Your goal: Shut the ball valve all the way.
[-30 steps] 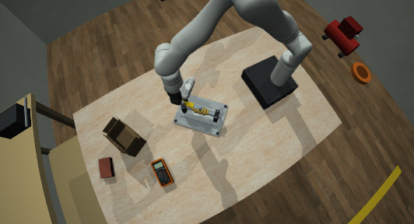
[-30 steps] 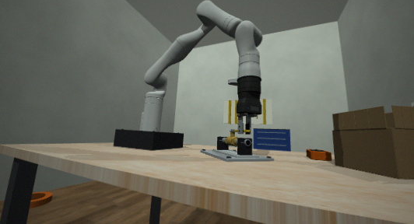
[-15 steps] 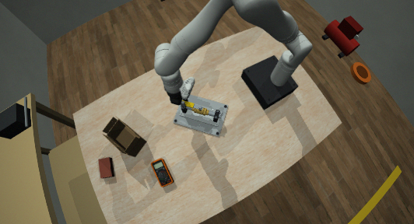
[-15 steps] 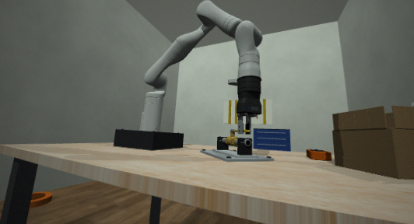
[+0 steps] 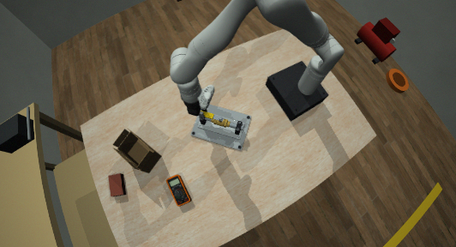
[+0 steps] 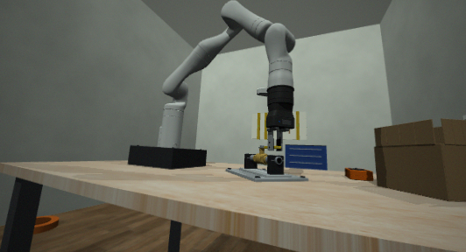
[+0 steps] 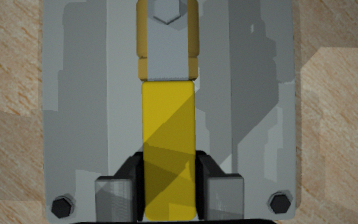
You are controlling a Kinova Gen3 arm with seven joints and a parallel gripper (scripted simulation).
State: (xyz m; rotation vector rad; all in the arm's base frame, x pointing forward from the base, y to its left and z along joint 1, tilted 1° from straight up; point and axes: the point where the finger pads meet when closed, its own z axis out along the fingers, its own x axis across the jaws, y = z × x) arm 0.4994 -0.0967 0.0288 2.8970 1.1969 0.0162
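- The ball valve [image 5: 223,122], brass-bodied with a hex nut at the pivot, is mounted on a grey plate [image 7: 75,100] bolted at the corners, near the middle of the bench [image 5: 279,170].
- Its yellow handle [image 7: 169,145] is seen lying along the valve body.
- The handle's free end is clamped between the jaws of the gripper [image 7: 169,187].
- The bench is pale wood; a multimeter [image 5: 178,189] and a cardboard box [image 5: 136,150] lie on it, within grey walls and a plank floor.

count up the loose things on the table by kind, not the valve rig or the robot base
cardboard box: 1
red-brown block: 1
orange multimeter: 1
total: 3
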